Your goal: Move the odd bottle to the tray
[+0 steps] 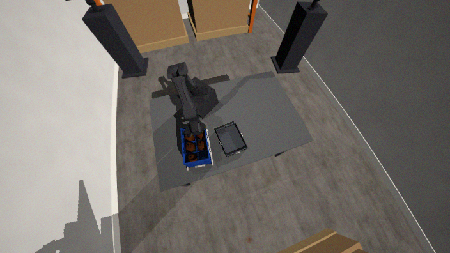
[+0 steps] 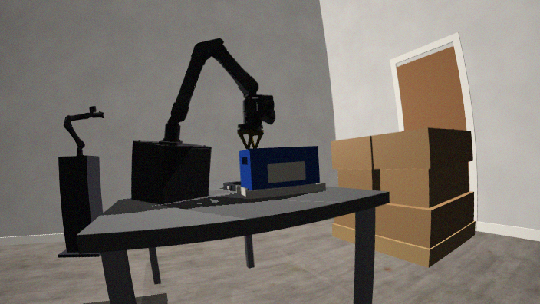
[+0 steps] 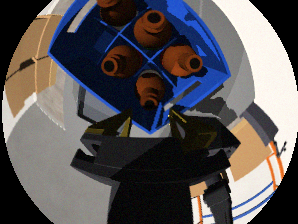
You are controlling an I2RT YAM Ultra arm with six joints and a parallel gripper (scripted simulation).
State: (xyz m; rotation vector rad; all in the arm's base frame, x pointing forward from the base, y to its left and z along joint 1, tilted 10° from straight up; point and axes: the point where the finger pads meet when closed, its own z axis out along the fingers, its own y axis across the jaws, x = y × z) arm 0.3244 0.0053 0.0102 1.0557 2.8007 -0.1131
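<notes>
A blue crate (image 1: 197, 149) stands on the table left of the dark tray (image 1: 231, 138). It holds several brown bottles, all upright in their cells, seen from above in the wrist view (image 3: 148, 50). My gripper (image 2: 250, 143) hangs just above the crate's rim at the end nearest the arm's base. Its fingers are open and straddle the space over the nearest bottle (image 3: 149, 88) without touching it. Nothing is between the fingers. The tray is empty. In the exterior view the crate (image 2: 280, 166) hides the bottles.
The arm's black base block (image 2: 170, 170) stands at the table's back. Two dark pillars (image 1: 115, 39) (image 1: 298, 36) and stacked cardboard boxes (image 2: 406, 188) stand around the table. One crate cell at the near right is empty (image 1: 203, 155).
</notes>
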